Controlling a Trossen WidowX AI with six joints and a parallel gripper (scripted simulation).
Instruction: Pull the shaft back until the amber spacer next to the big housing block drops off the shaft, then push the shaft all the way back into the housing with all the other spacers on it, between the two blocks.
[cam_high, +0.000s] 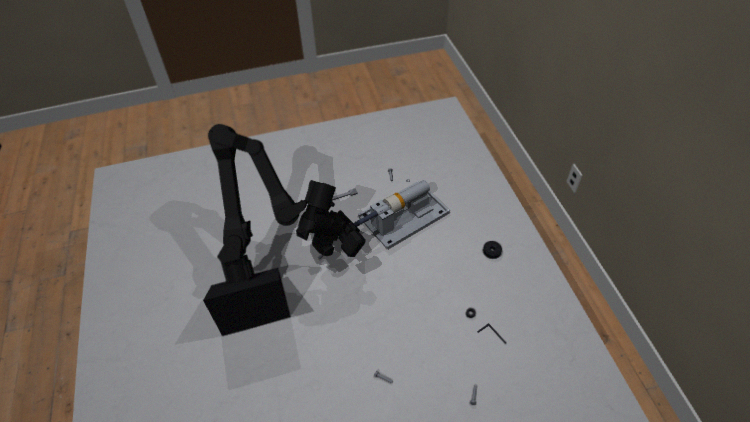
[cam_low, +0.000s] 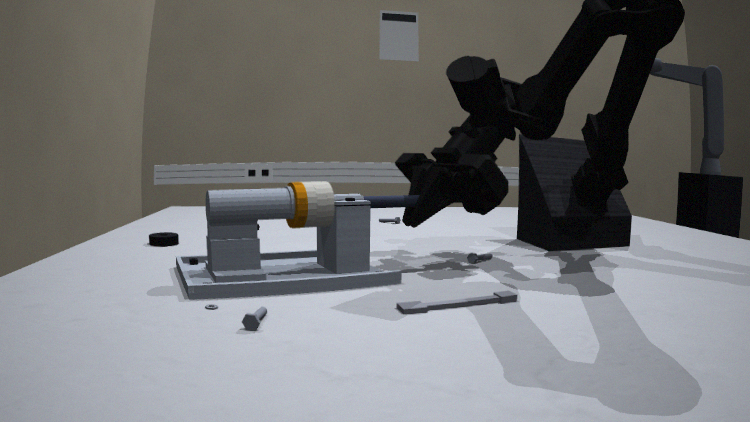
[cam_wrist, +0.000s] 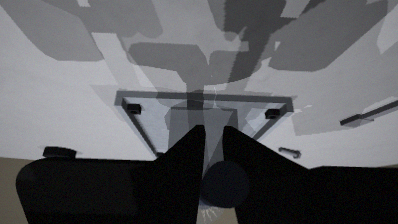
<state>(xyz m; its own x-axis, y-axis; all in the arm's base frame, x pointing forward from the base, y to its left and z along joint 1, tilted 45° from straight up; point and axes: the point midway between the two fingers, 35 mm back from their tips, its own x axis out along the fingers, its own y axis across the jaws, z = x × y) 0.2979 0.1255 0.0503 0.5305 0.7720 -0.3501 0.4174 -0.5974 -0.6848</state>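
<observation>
spacers on shaft | between blocks | fixture on table

Folding sharply at the elbow of the black six-joint arm, angling the wrist downward, clamping the black parallel-jaw gripper on the dark shaft end.
</observation>
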